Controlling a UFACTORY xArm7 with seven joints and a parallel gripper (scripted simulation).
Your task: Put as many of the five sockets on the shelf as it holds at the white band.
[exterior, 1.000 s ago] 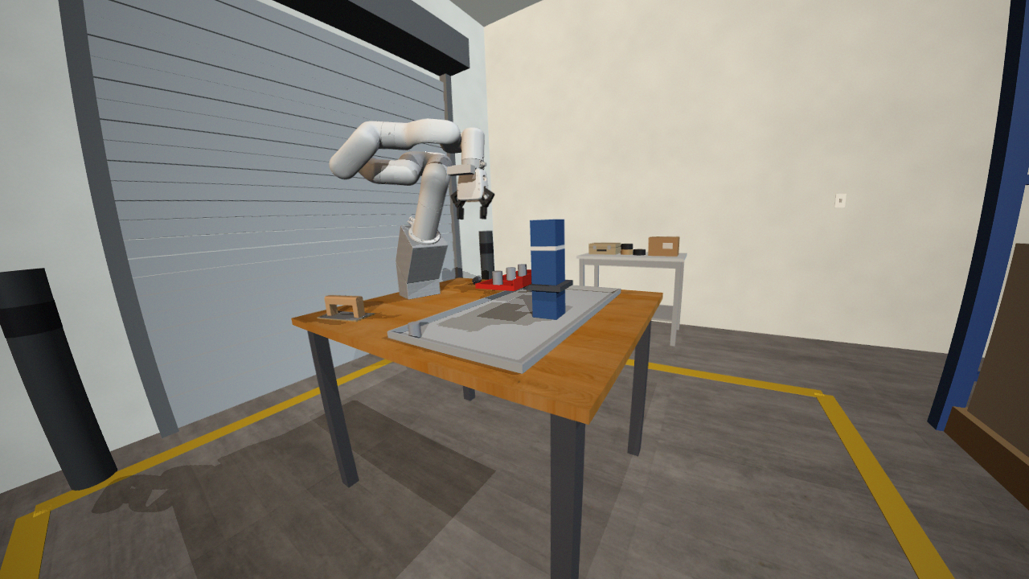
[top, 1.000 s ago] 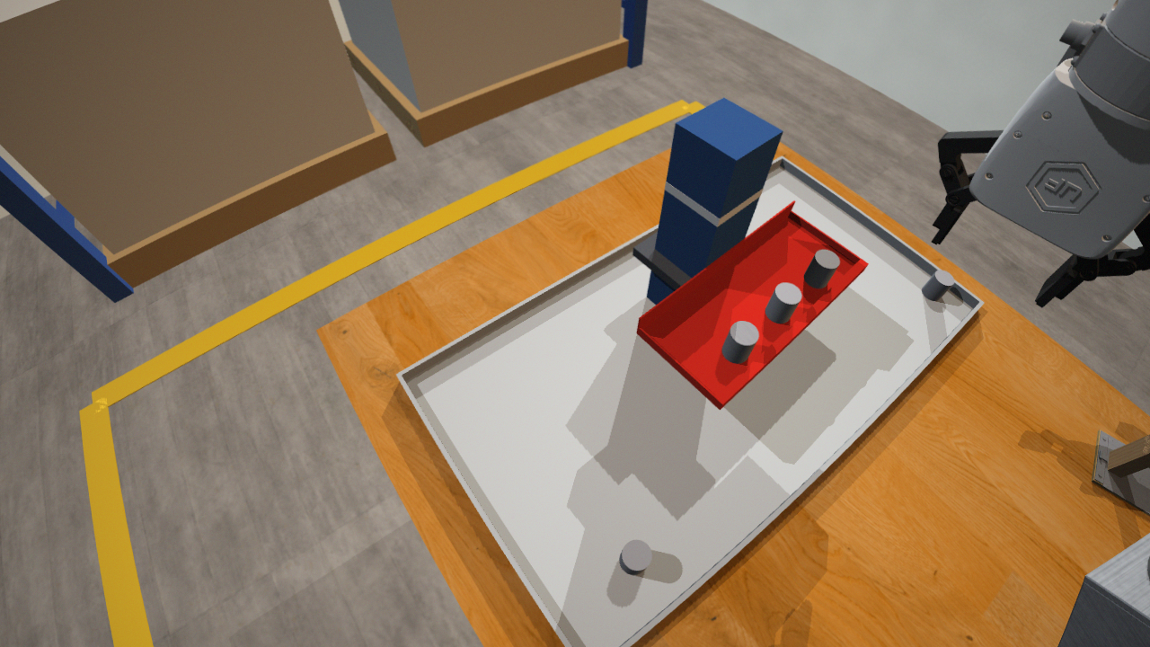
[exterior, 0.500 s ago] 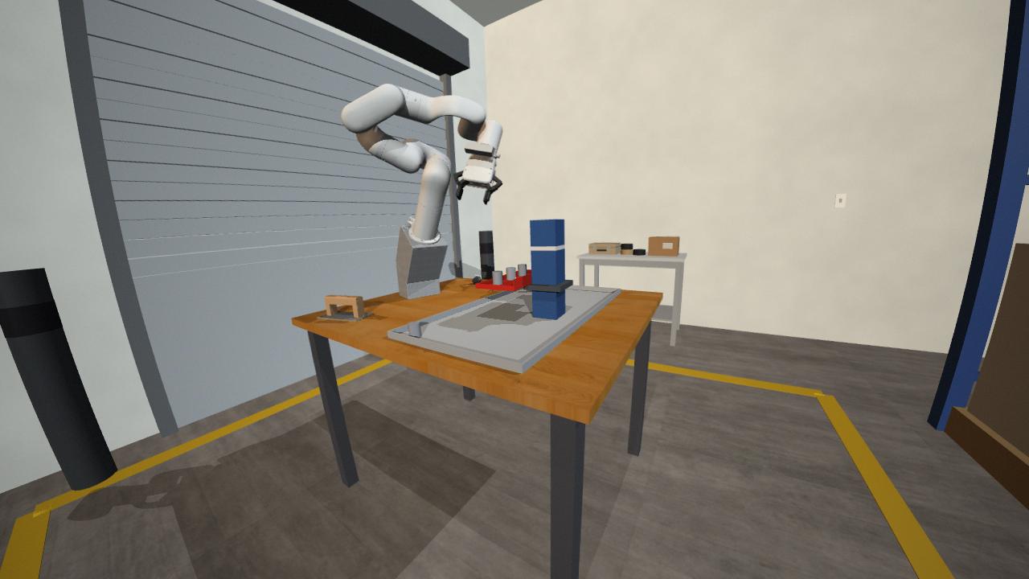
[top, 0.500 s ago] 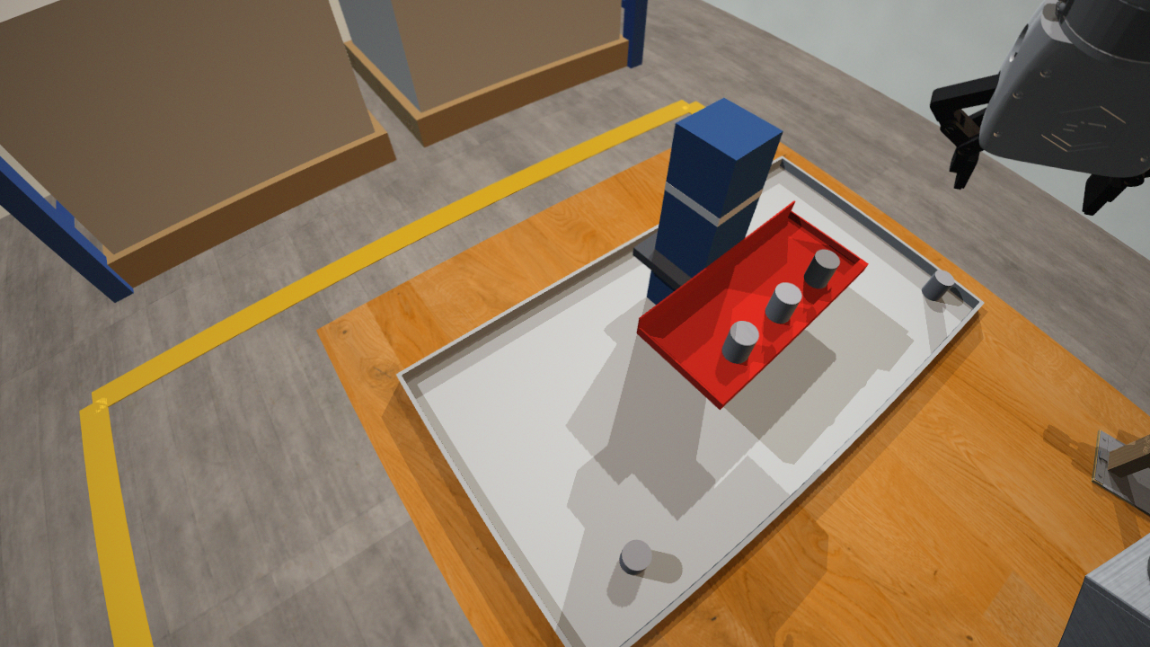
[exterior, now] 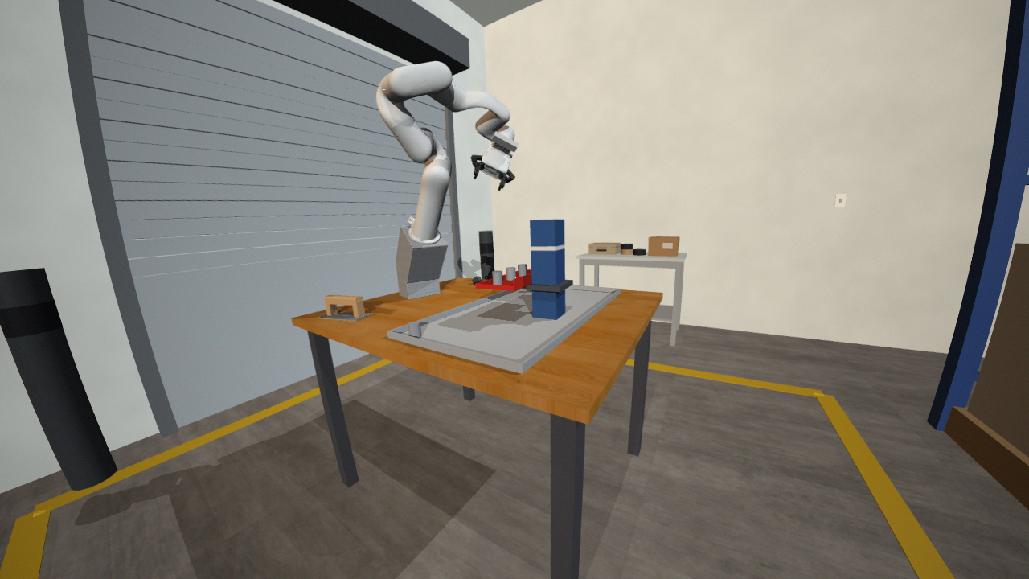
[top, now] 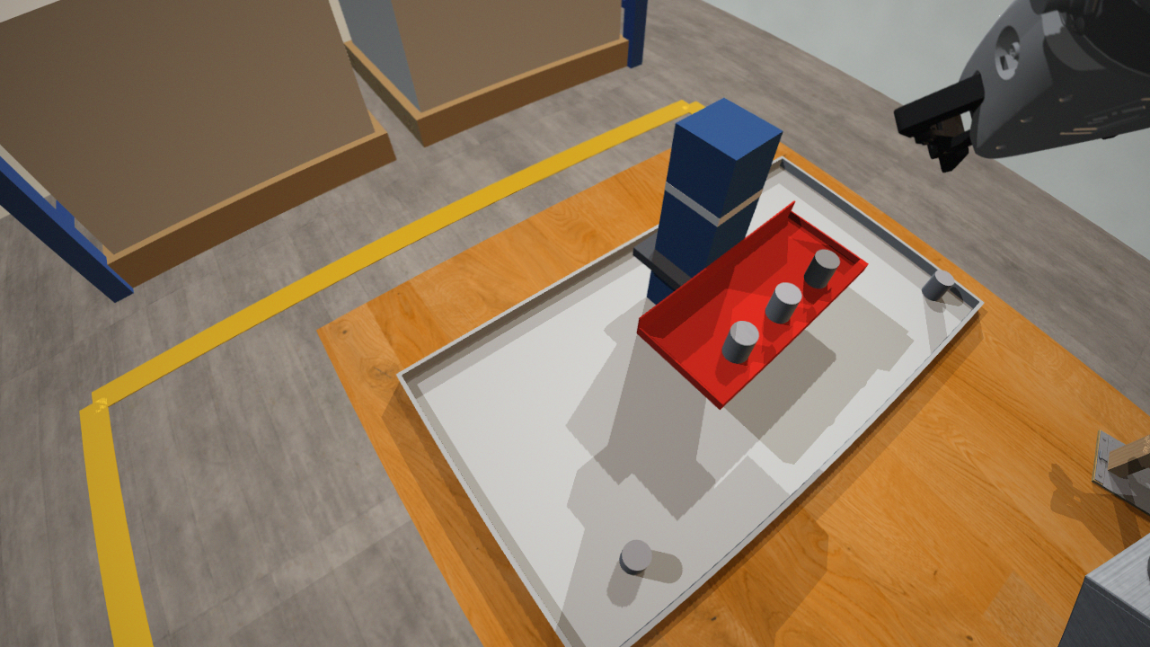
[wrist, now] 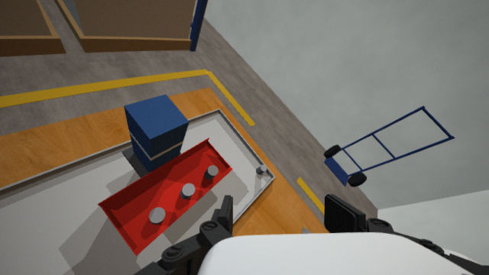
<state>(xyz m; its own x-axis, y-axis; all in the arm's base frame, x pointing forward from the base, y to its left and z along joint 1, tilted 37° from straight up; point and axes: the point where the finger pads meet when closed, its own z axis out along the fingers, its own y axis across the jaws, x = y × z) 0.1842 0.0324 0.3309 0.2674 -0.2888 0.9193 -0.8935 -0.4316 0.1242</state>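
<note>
The blue post (top: 697,217) (exterior: 547,266) (wrist: 158,134) is ringed by the red shelf (top: 769,296) (exterior: 489,285) (wrist: 172,187) well below the white band (top: 707,208) (exterior: 547,248) (wrist: 164,151). Three sockets (top: 740,341) (exterior: 497,277) (wrist: 157,215) are held inside its rim; two are left off. The tool (top: 952,148) (exterior: 489,178) (wrist: 279,211) is spread, nothing gripped. Height is still to be regained.

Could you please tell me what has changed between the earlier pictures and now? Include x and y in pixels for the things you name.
The arm (exterior: 432,190) has swung its wrist upward, tilting the gripper (top: 949,153) (exterior: 489,178) (wrist: 279,211) away from straight down; it is open and took hold of nothing. The red shelf (top: 683,317) (exterior: 496,285) (wrist: 130,195), its three sockets and the two in the tray (top: 514,450) (exterior: 460,352) (wrist: 38,214) stayed put.
</note>
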